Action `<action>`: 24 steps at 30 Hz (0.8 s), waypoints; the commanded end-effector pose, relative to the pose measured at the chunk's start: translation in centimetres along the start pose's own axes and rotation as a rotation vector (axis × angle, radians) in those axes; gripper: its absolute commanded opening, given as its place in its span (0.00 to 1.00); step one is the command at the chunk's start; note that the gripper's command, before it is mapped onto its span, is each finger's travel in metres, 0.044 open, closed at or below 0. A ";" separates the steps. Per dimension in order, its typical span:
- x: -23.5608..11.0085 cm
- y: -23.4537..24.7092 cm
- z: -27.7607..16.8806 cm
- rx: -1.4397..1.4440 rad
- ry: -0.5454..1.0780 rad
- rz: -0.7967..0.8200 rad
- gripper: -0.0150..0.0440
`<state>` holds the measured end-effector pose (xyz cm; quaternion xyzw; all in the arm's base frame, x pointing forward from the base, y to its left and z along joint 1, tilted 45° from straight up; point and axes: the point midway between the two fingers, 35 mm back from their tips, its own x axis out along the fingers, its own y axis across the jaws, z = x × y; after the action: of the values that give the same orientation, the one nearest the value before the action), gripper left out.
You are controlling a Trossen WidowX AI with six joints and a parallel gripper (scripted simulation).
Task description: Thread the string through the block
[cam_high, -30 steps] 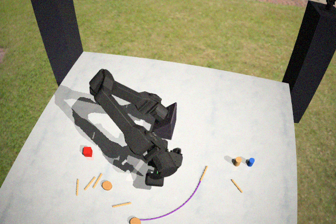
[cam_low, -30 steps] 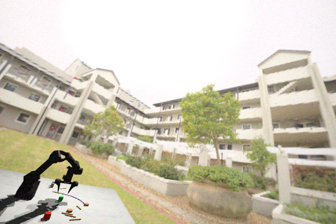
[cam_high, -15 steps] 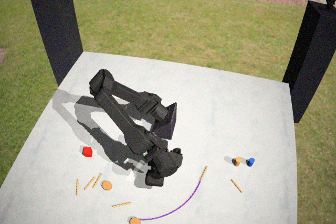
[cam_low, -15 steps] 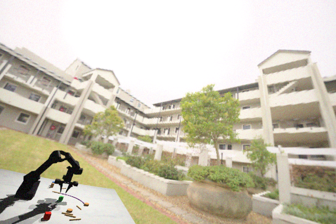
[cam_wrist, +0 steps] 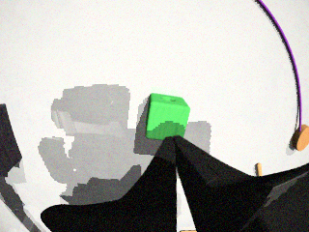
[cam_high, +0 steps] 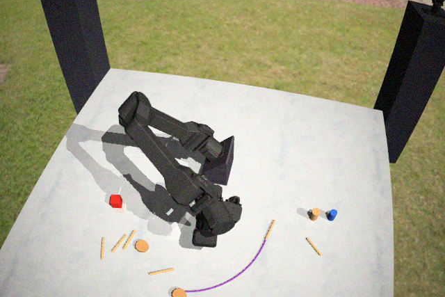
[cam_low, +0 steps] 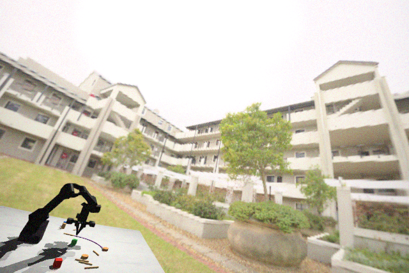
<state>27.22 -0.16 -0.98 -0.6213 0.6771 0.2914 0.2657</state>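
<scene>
The green block (cam_low: 74, 241) (cam_wrist: 166, 118) stands on the table, with a small dark spot like a hole on its upper face in the wrist view. The arm hides it in the top view. My gripper (cam_low: 77, 233) (cam_wrist: 172, 142) is shut and empty. Its fingertips overlap the block's lower edge in the wrist view; whether they touch it I cannot tell. The purple string (cam_high: 244, 271) (cam_low: 89, 239) (cam_wrist: 290, 48) curves from its round button (cam_high: 179, 292) (cam_low: 105, 249) (cam_wrist: 303, 138) to the thin wooden stick (cam_high: 270, 229) (cam_low: 68, 234), which lies flat on the table, apart from the gripper.
A red cube (cam_high: 115, 201) (cam_low: 57, 262) and a loose wooden disc (cam_high: 142, 245) (cam_low: 84, 256) lie on the left in the top view, beside several loose sticks (cam_high: 102, 247). An orange cylinder (cam_high: 315, 213), a blue cylinder (cam_high: 332, 215) and another loose stick (cam_high: 313, 246) are on the right.
</scene>
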 end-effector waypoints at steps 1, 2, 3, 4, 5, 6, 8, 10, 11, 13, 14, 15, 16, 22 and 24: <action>0.0 0.0 0.0 0.000 0.000 0.000 0.25; 0.0 0.0 0.0 0.000 0.000 0.000 0.25; 0.0 0.0 0.0 0.000 0.000 0.000 0.25; 0.0 0.0 0.0 0.000 0.000 0.000 0.25; 0.0 0.0 0.0 0.000 0.000 0.000 0.25; 0.0 0.0 0.0 0.000 0.000 0.000 0.25; 0.0 0.0 0.0 0.000 0.000 0.000 0.34; 0.0 0.0 0.0 0.000 0.000 0.000 0.43; 0.0 0.0 0.0 0.000 0.000 0.000 0.48; 0.0 0.0 0.0 0.000 0.000 0.000 0.57; 0.0 0.0 0.0 0.000 0.000 0.000 0.61; 0.0 0.0 0.0 0.000 0.000 0.000 0.65; 0.0 0.0 0.0 0.000 0.000 0.000 0.67; 0.0 0.0 0.0 0.000 0.000 0.000 0.44; 0.0 0.0 0.0 0.000 0.000 0.000 0.36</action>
<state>27.22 -0.16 -0.98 -0.6214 0.6770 0.2914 0.2657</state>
